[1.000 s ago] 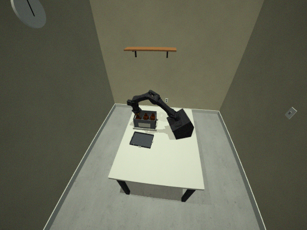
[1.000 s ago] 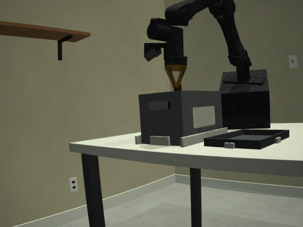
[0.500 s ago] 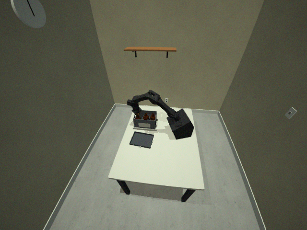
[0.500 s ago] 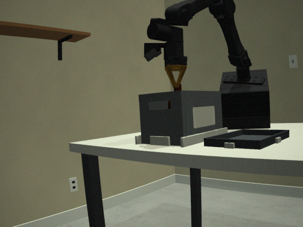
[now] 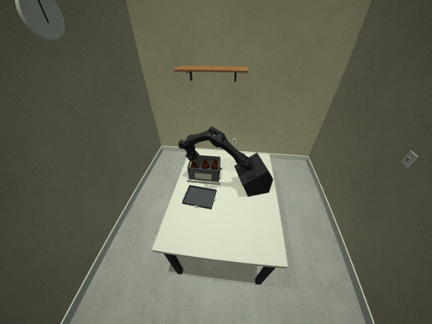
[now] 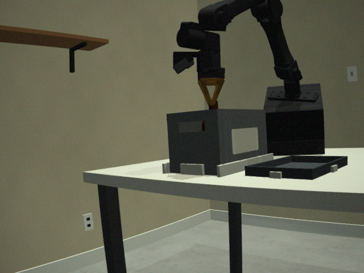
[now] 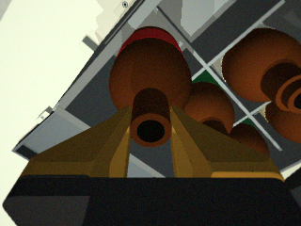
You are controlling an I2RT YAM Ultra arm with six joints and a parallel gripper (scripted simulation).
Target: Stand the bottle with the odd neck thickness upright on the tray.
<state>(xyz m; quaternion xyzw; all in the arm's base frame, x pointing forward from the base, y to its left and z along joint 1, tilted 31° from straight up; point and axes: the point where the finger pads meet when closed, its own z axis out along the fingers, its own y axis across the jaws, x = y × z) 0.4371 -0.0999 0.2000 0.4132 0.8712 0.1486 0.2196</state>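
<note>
Clamping a bottle (image 5: 194,165) (image 6: 215,104) (image 7: 150,71) by its neck with the claw (image 5: 193,160) (image 6: 212,103) (image 7: 150,113), inside a corner compartment of the crate (image 5: 191,175) (image 6: 194,147) (image 7: 98,67). Closely flanked by other bottles (image 5: 204,165) (image 7: 261,61), with a pale strip (image 5: 203,181) (image 6: 245,165) and the tray (image 5: 200,197) (image 6: 279,170) nearby on the bench (image 5: 223,230) (image 6: 147,173) (image 7: 42,52). From the wrist, revealing a red band; from the exterior, mostly hidden behind crate walls. Pointing mouth-up, with long axis roughly vertical.
</note>
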